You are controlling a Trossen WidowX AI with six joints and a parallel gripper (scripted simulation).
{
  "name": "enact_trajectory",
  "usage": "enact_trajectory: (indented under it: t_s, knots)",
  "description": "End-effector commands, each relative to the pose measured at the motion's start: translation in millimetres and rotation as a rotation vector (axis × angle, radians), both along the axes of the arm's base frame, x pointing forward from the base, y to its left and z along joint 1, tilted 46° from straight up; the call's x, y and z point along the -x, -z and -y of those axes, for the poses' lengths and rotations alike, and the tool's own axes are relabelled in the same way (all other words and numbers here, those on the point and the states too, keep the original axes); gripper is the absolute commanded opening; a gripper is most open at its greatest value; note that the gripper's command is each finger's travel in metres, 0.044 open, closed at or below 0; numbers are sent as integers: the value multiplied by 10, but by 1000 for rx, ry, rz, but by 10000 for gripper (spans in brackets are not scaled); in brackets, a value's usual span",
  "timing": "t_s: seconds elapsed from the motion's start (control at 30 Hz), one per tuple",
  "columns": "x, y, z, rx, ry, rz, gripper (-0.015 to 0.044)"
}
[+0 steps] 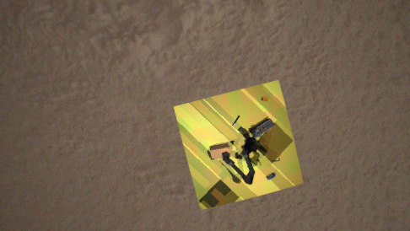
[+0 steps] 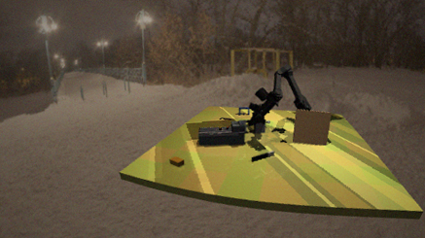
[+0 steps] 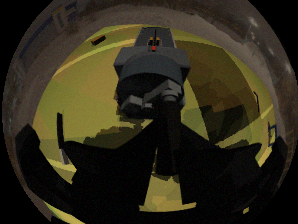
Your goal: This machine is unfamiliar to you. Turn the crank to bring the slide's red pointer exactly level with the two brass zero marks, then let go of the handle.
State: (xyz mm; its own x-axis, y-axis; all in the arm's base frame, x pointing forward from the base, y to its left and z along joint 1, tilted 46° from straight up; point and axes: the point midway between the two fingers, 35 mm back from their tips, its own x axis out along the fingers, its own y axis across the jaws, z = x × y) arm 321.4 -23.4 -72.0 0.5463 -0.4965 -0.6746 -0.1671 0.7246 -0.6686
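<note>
The grey machine [image 1: 264, 126] [image 2: 220, 137] [image 3: 152, 66] stands on the patterned table, its slide end away from the wrist camera. My gripper [image 3: 165, 123] is shut on the dark upright crank handle [image 3: 169, 112], at the right of the grey crank arm [image 3: 156, 94] in the wrist view. The red pointer [image 3: 154, 48] shows in the slot beyond the round housing. The two small brass marks [image 3: 151, 41] [image 3: 158, 41] appear a little farther out than the red pointer, which looks close to them but not level. The fingertips are dark against the handle, so their contact is hard to see.
An orange block [image 1: 264, 99] [image 2: 176, 161] [image 3: 98, 39] lies beyond the machine. A black stick [image 1: 236, 120] [image 2: 263, 156] [image 3: 60, 131] lies to one side. A blue frame-like object [image 2: 239, 111] [image 3: 269, 136] and a thin dark hook [image 3: 257, 102] are opposite. A brown panel [image 2: 311, 127] stands near the arm's base.
</note>
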Motion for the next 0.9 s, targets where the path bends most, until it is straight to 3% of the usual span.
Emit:
enact_trajectory:
  t_s: [0.0, 0.87]
  knots:
    - [6, 16, -97, -3, -13, 2, 0]
    - [36, 127, -212, -4, -13, 2, 0]
